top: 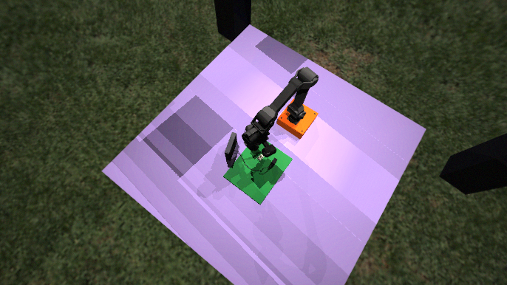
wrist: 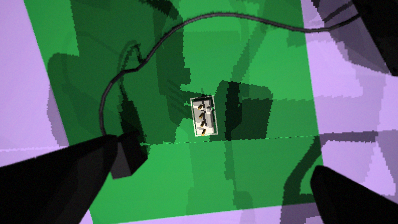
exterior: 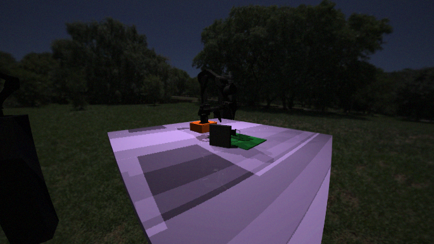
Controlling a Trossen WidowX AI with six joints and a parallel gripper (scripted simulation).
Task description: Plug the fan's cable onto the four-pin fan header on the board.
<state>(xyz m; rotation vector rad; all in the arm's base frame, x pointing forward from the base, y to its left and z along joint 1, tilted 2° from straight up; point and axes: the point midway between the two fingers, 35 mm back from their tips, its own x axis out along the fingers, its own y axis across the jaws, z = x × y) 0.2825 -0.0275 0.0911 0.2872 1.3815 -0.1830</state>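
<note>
The green board lies flat, with the pale four-pin header on it, its pins bare. The black plug stands apart from the header over the board, partly hidden behind one fingertip in the wrist view. Its thin cable curves to the black fan, upright beside the board. My gripper is open and empty above the board. The header shows between the spread fingers; the plug is at the left finger's tip.
The arm's orange base stands behind the board on the lilac table. Dark posts stand beyond the table's edges. Shadows cross the board and table.
</note>
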